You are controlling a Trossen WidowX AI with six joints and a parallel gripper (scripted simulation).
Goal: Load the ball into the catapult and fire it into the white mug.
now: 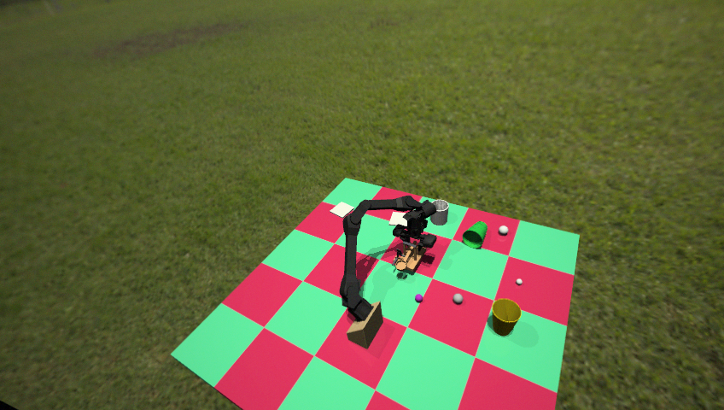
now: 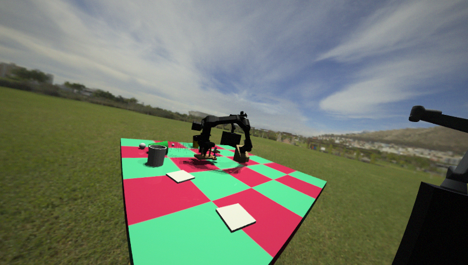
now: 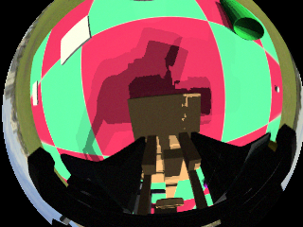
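Note:
The wooden catapult [image 1: 412, 261] [image 2: 201, 157] [image 3: 156, 115] hangs level just above the board, its shadow below it. My gripper [image 1: 413, 243] [image 2: 207, 151] [image 3: 169, 138] points down and is shut on the catapult's frame. The round cup [image 1: 401, 265] of its throwing arm faces the arm's base side; no ball shows in it. The mug [image 1: 439, 212] [image 2: 156, 155], whitish-grey, stands upright at the back, beyond the gripper. A purple ball [image 1: 418, 298] and a grey ball [image 1: 458, 298] lie nearer the arm's base. A white ball [image 1: 503, 230] [image 2: 142, 146] and a smaller white one [image 1: 518, 281] lie at the right.
A green cup [image 1: 475, 235] [image 3: 248, 29] lies on its side right of the mug. A yellow cup [image 1: 505, 318] stands at the right front. Two flat white tiles [image 1: 341, 209] [image 2: 235, 217] [image 2: 180, 176] lie at the back left. The arm stands on a wooden block [image 1: 365, 329].

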